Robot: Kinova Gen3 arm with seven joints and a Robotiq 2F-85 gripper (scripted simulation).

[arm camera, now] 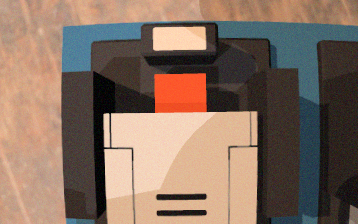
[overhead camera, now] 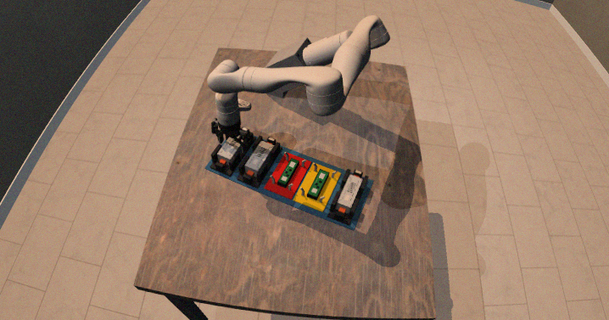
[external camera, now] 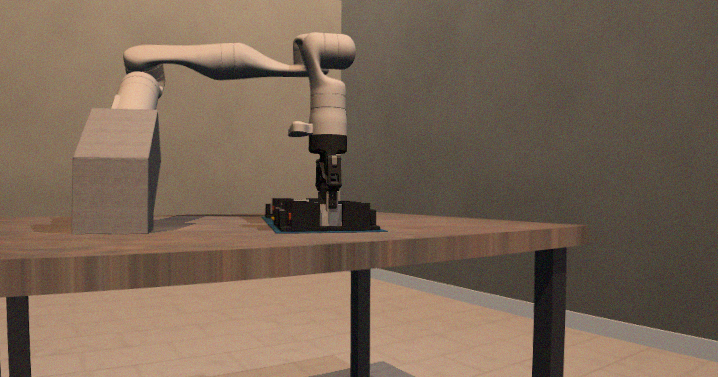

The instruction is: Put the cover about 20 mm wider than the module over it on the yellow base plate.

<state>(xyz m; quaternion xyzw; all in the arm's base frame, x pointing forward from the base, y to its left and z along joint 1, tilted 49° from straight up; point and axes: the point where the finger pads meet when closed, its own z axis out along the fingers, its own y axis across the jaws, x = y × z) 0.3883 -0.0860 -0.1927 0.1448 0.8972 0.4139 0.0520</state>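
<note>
My gripper [overhead camera: 232,140] [external camera: 331,206] is open, pointing down at the far-left cover [overhead camera: 229,152] [arm camera: 180,172], with its fingers low at the cover's sides. That cover, pale with an orange tab, sits in its black holder. Contact between fingertips and cover cannot be made out. A second cover [overhead camera: 258,158] sits in the holder beside it, and a third, narrower-looking cover [overhead camera: 349,192] in the far-right holder. The yellow plate [overhead camera: 310,204] bears an uncovered green module [overhead camera: 318,183].
A red plate [overhead camera: 278,188] with another green module [overhead camera: 288,172] lies between the second cover and the yellow plate. All stand on a blue base [arm camera: 308,135]. The second holder [arm camera: 337,125] stands close beside the first. Small grey posts surround both modules.
</note>
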